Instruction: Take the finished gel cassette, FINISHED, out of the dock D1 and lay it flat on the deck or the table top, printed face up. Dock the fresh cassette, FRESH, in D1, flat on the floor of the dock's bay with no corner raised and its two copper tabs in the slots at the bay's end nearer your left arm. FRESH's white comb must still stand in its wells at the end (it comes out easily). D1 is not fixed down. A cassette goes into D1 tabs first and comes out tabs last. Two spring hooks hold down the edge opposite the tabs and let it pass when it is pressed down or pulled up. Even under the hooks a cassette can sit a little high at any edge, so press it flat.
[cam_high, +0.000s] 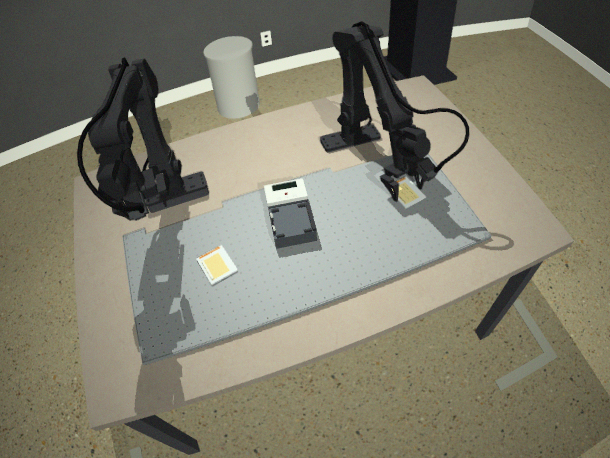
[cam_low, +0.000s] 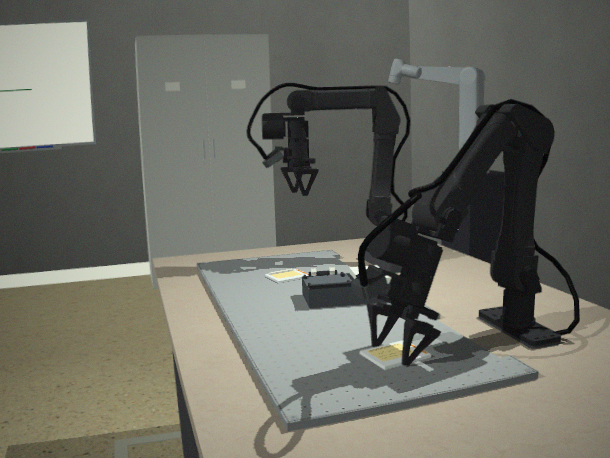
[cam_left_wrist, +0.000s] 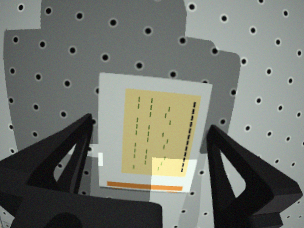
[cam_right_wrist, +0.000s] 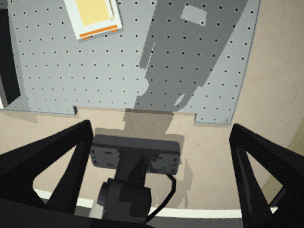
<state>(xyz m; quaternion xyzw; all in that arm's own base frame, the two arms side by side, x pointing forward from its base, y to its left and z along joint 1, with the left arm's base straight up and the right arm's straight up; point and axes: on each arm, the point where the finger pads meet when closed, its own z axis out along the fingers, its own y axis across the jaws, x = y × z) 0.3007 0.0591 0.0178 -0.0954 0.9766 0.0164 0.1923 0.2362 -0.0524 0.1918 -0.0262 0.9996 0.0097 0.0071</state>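
At the end of the deck (cam_high: 345, 250) (cam_low: 250, 330) (cam_left_wrist: 280, 120) (cam_right_wrist: 227, 95) by the left arm, FINISHED (cam_high: 411, 194) (cam_low: 387, 354) (cam_left_wrist: 160, 130) lies face up, apparently released.
The left gripper (cam_high: 408, 192) (cam_low: 392, 354) (cam_left_wrist: 151, 125) straddles it, fingers wide and holding nothing; the right gripper (cam_high: 136, 216) (cam_low: 300, 193) (cam_right_wrist: 160, 129), also wide and empty, hangs high. The left should lift clear, then the right fetch FRESH (cam_high: 216, 266) (cam_low: 285, 275) (cam_right_wrist: 92, 12) for D1 (cam_high: 292, 220) (cam_low: 327, 295) (cam_right_wrist: 7, 75), whose bay stands empty. FRESH is cut off in the right wrist view; its comb's seating is too small to judge.
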